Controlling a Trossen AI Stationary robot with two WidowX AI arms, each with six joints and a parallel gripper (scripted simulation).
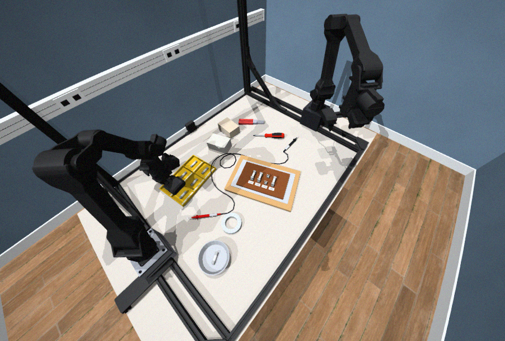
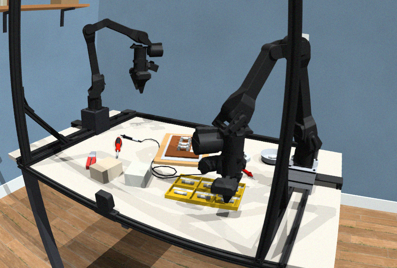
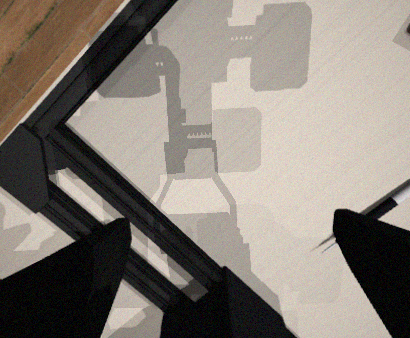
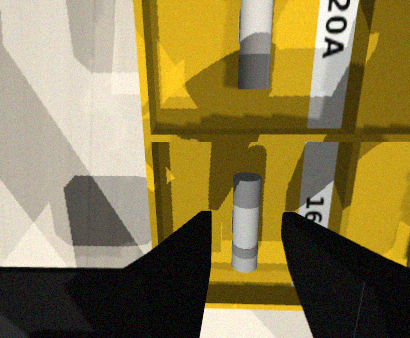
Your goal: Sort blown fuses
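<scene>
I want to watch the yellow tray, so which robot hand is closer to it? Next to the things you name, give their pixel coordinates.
The right hand [image 2: 227, 201] [image 4: 246, 214], just above the yellow tray [image 1: 183, 203] [image 2: 201, 205] [image 4: 290, 138]. The left [image 2: 140, 91] is high, far away.

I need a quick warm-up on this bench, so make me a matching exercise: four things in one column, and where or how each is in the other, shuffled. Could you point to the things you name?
Things:
1. Right gripper [image 1: 174, 186] [image 2: 227, 201] [image 4: 246, 215]
2. Scrap dish [image 1: 201, 265] [image 2: 267, 160]
3. Red probe [image 1: 204, 216] [image 2: 247, 173]
4. Left gripper [image 1: 355, 124] [image 2: 141, 91] [image 3: 232, 219]

Places and states:
A. Lying on the table near the white ring [image 1: 239, 223]
B. Open and raised, away from the yellow tray [image 1: 183, 203] [image 2: 198, 203] [image 4: 144, 115]
C. Fingers on either side of the 16A compartment's fuse [image 2: 223, 199] [image 4: 245, 227], not gripping it
D. Has one fuse [image 1: 215, 258] [image 2: 272, 156] inside

Right pairs: 1-C, 2-D, 3-A, 4-B
</scene>
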